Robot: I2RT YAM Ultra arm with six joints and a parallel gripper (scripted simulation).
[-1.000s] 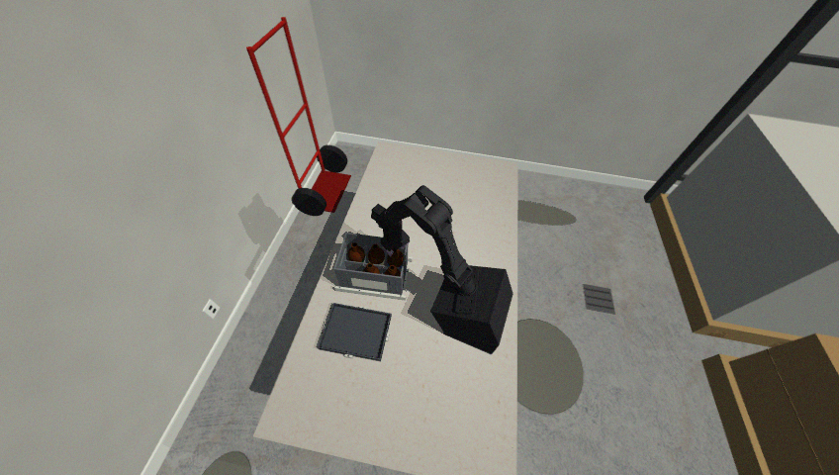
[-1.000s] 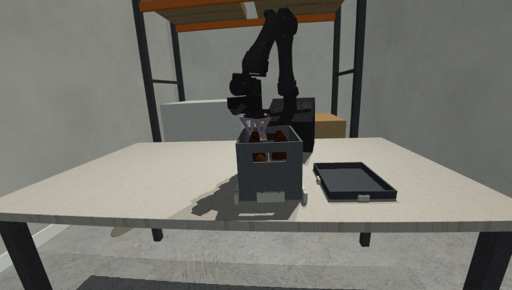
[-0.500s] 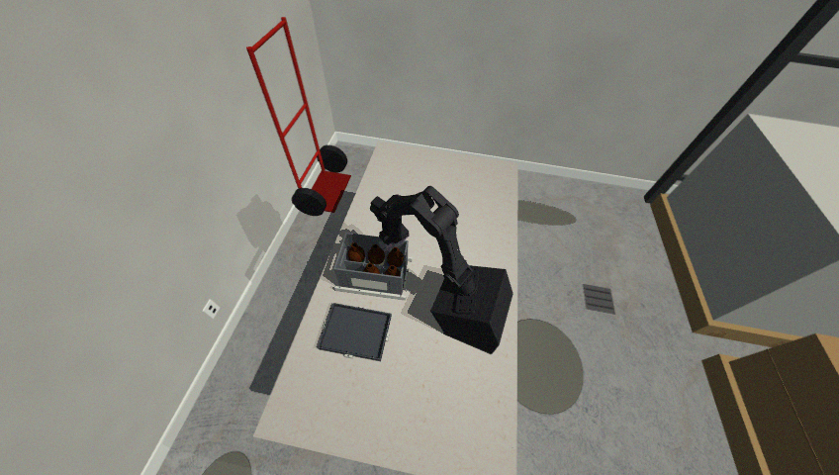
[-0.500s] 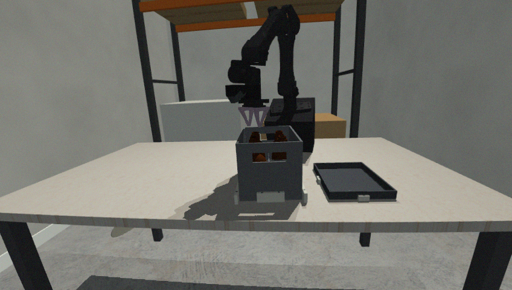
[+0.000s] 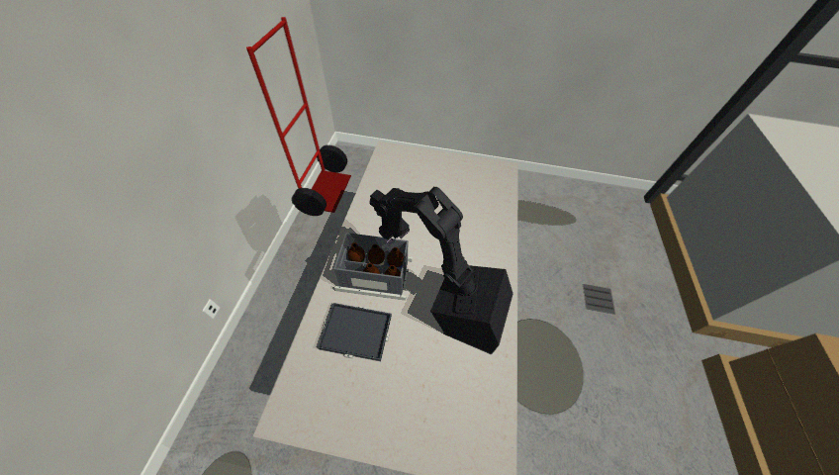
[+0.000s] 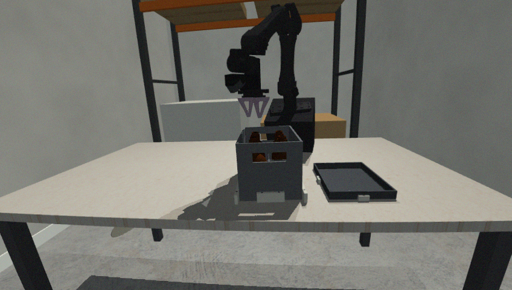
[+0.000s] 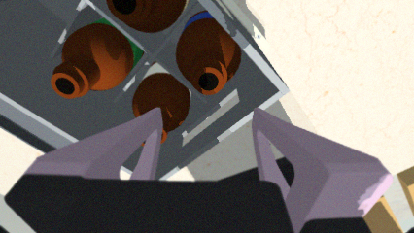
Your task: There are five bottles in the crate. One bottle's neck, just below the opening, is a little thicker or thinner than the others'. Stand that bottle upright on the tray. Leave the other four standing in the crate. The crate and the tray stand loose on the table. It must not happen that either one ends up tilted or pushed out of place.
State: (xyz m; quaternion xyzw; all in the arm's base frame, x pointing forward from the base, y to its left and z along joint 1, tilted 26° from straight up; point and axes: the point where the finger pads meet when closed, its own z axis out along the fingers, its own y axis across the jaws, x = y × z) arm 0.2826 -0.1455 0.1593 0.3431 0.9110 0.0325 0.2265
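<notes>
A grey crate point(image 6: 268, 163) stands in the middle of the table and holds brown bottles point(image 5: 376, 255). It also shows in the overhead view point(image 5: 372, 263). My gripper point(image 6: 254, 107) hangs open and empty a little above the crate's back edge. In the wrist view the lilac fingers are spread above a corner of the crate point(image 7: 160, 87). One bottle with a blue label point(image 7: 206, 53) stands in the corner cell, another point(image 7: 160, 99) lies partly behind the left finger, and a third point(image 7: 92, 60) with a green label leans at the left. The dark tray point(image 6: 354, 180) is empty to the right of the crate.
The arm's black base point(image 6: 292, 120) stands behind the crate. A metal rack point(image 6: 251, 64) with boxes is behind the table. A red hand truck point(image 5: 297, 126) leans on the wall beyond the table's far end.
</notes>
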